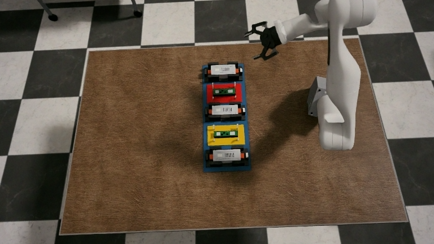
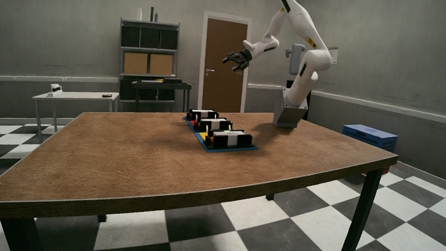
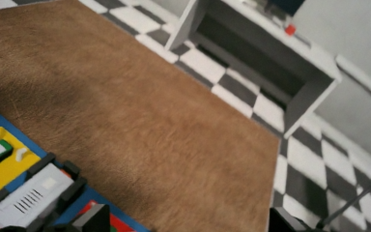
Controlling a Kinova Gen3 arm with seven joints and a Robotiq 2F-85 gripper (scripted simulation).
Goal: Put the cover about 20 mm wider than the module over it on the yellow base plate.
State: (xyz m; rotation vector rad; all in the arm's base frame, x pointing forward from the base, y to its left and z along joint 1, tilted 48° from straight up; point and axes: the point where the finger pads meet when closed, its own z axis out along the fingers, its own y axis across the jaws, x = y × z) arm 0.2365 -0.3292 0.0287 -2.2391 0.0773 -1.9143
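Three silver-grey covers sit in black holders: one at the far end [image 1: 220,69], one in the middle [image 1: 218,109] [image 3: 33,195] and one at the near end [image 1: 218,155] [image 2: 232,138]. The yellow base plate [image 1: 209,142] [image 3: 14,164] lies between the middle and near holders. A green module [image 1: 225,133] with white posts around it is uncovered on it. The red plate [image 1: 208,99] holds another uncovered green module [image 1: 224,91]. My gripper [image 1: 250,46] [image 2: 229,65] [image 3: 189,219] is open and empty, high above the table, to the right of the far holder in the top view.
A long blue base board [image 1: 226,169] [image 2: 216,150] carries the holders and plates on the brown table [image 1: 137,126] [image 2: 115,156]. The upright white posts stand up around both modules. My arm's base [image 1: 315,97] [image 2: 289,115] is at the table's right side.
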